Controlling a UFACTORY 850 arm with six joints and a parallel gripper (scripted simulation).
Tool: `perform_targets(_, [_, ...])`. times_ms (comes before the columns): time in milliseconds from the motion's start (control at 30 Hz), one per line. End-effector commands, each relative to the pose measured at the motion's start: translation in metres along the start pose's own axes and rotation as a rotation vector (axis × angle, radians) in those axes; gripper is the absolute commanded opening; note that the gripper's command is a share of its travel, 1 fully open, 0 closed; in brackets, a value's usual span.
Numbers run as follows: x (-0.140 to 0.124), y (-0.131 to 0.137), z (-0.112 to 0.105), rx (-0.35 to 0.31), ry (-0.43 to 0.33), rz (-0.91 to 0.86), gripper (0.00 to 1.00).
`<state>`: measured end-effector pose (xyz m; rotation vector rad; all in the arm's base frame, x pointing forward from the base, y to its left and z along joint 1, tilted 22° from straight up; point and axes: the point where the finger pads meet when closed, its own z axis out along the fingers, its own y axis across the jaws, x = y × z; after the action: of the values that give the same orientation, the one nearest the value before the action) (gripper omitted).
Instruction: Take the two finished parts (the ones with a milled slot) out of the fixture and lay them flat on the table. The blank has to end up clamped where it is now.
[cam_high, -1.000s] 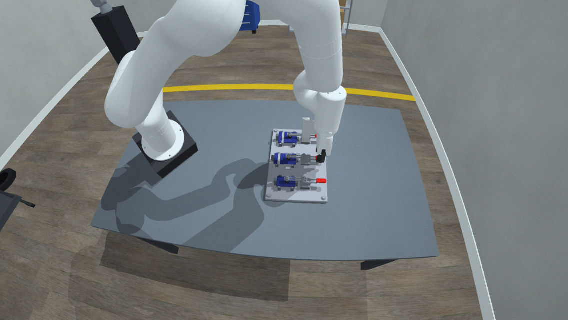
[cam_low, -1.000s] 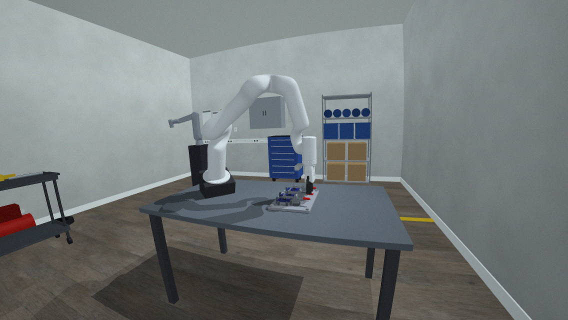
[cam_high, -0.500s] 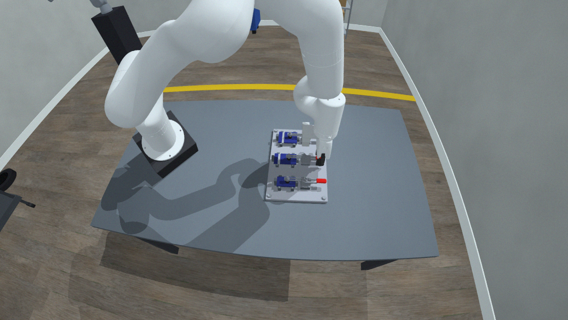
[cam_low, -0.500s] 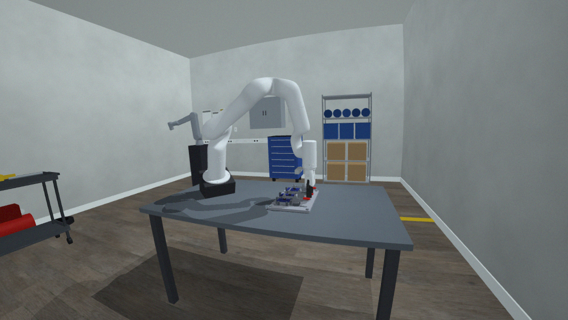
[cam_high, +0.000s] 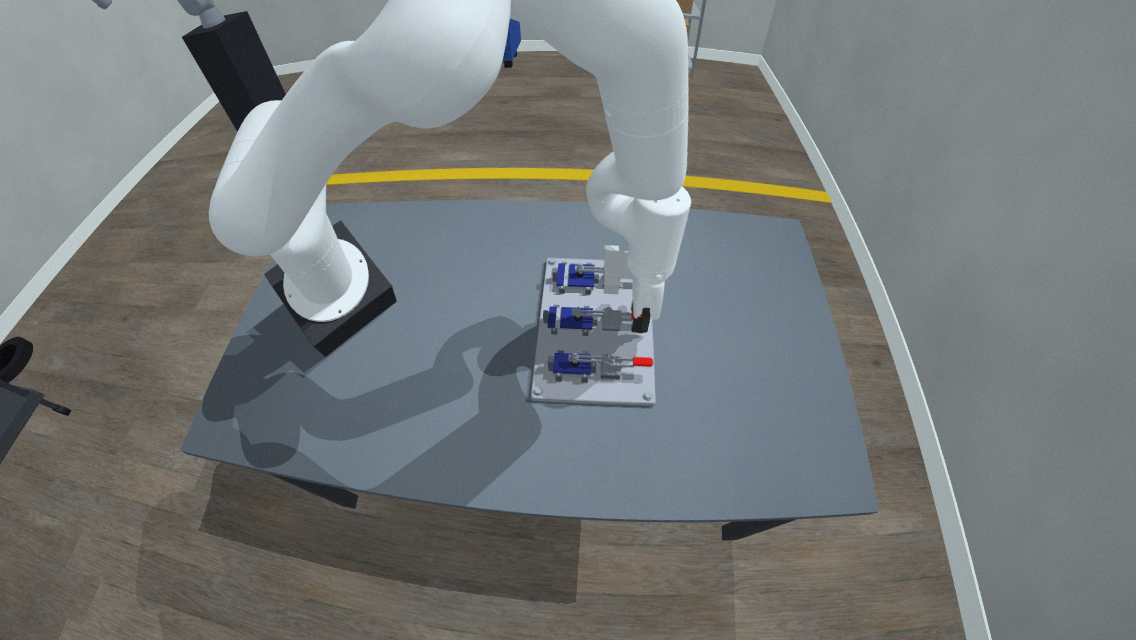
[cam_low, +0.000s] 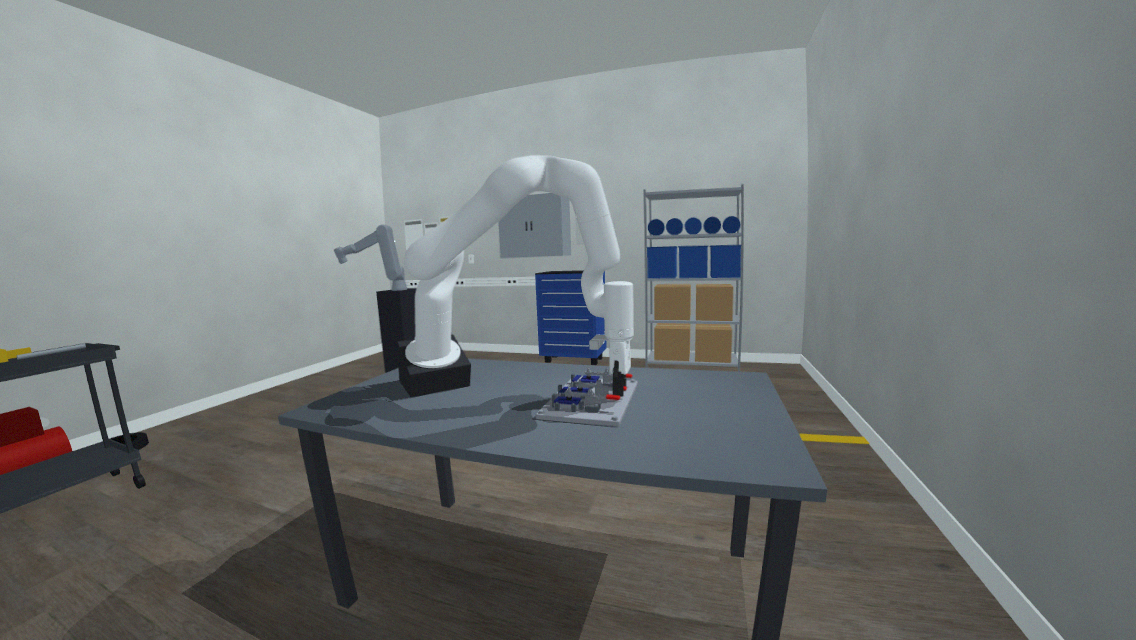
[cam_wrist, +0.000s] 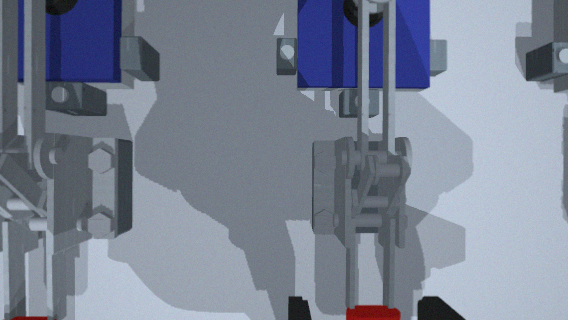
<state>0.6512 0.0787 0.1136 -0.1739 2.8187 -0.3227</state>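
Note:
A light fixture plate (cam_high: 592, 333) on the grey table holds three blue parts (cam_high: 573, 318) in a row, each under a toggle clamp. I cannot tell which parts have a slot. My gripper (cam_high: 641, 318) points down at the middle clamp's red handle (cam_high: 635, 316). In the wrist view my two black fingertips stand on either side of that red handle (cam_wrist: 372, 313), with gaps on both sides. The gripper is half open and holds nothing. The middle clamp (cam_wrist: 370, 190) reaches over the middle blue part (cam_wrist: 363, 42). The near clamp's red handle (cam_high: 642, 361) lies flat.
The robot base (cam_high: 329, 298) stands on the table's left side. The fixture (cam_low: 593, 389) sits near the table's middle. A second blue part (cam_wrist: 70, 40) shows at the wrist view's left. A shelf (cam_low: 693, 274) and a blue cabinet (cam_low: 566, 314) stand at the back wall.

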Motion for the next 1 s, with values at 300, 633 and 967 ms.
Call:
perform_targets(300, [-0.0008,0.0000,-0.0007,0.000,-0.001,0.000,0.00])
perform_targets(633, [-0.0008,0.0000,-0.0008,0.000,-0.001,0.000,0.00])
perform_targets(967, [-0.0008,0.0000,-0.0008,0.000,-0.001,0.000,0.00])
